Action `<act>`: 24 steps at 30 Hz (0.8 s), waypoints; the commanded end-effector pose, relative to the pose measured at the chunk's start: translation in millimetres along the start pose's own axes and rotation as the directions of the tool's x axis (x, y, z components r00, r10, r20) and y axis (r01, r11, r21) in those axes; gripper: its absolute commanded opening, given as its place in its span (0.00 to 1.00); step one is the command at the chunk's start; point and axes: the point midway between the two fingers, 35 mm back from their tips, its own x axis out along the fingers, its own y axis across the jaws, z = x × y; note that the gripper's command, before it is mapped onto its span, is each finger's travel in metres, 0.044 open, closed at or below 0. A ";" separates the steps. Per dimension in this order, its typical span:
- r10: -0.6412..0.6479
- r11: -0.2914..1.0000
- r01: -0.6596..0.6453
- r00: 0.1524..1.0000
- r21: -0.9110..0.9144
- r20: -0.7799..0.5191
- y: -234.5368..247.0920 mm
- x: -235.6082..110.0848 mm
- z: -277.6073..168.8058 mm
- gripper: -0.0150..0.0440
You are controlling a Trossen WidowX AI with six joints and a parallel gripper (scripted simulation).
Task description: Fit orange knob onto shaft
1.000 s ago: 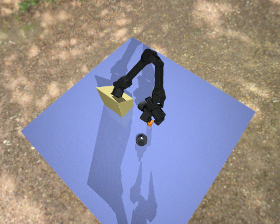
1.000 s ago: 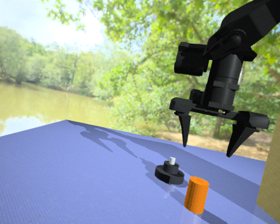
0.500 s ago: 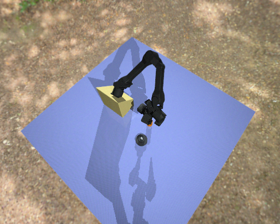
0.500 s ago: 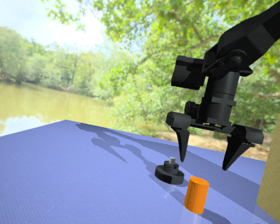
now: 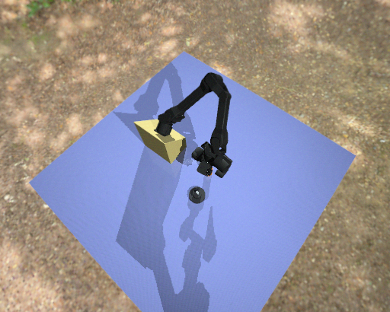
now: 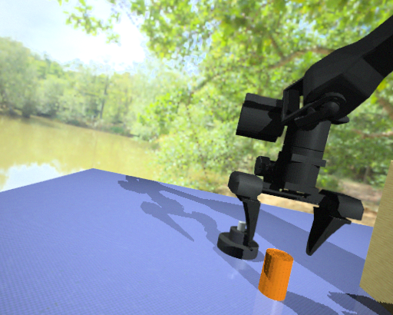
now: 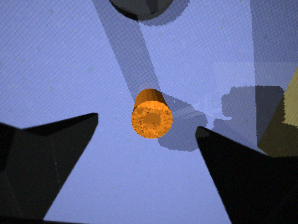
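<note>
The orange knob [image 6: 275, 273] [image 7: 151, 117] stands upright on the blue table top [image 5: 292, 171]; in the top view only a sliver of the knob [image 5: 212, 173] shows under the wrist. The dark round pedestal [image 5: 196, 195] [image 6: 236, 245] [image 7: 142, 7] with its silver shaft [image 6: 240, 226] stands a short way from the knob. My gripper [image 5: 211, 167] [image 6: 282, 247] [image 7: 148, 124] is open and empty. It hangs just above the knob, one finger to each side, with the tips about level with the knob's top. The knob's hole is hidden underneath.
The arm's tan wedge-shaped base block [image 5: 164, 142] [image 6: 386, 250] [image 7: 282, 125] stands close by the knob. The table's edges drop off to gravel ground on all sides.
</note>
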 end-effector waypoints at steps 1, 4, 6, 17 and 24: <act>-0.006 1.000 0.006 1.000 0.011 -0.003 -2.4 7.3 0.9 1.00; -0.006 1.000 0.006 1.000 0.011 -0.003 -2.1 12.3 1.0 1.00; -0.006 1.000 0.006 1.000 0.011 -0.003 -2.0 15.6 1.0 1.00; -0.006 1.000 0.006 1.000 0.011 -0.004 -1.9 33.6 0.8 1.00; -0.006 1.000 0.006 1.000 0.011 -0.005 -2.4 44.8 0.2 1.00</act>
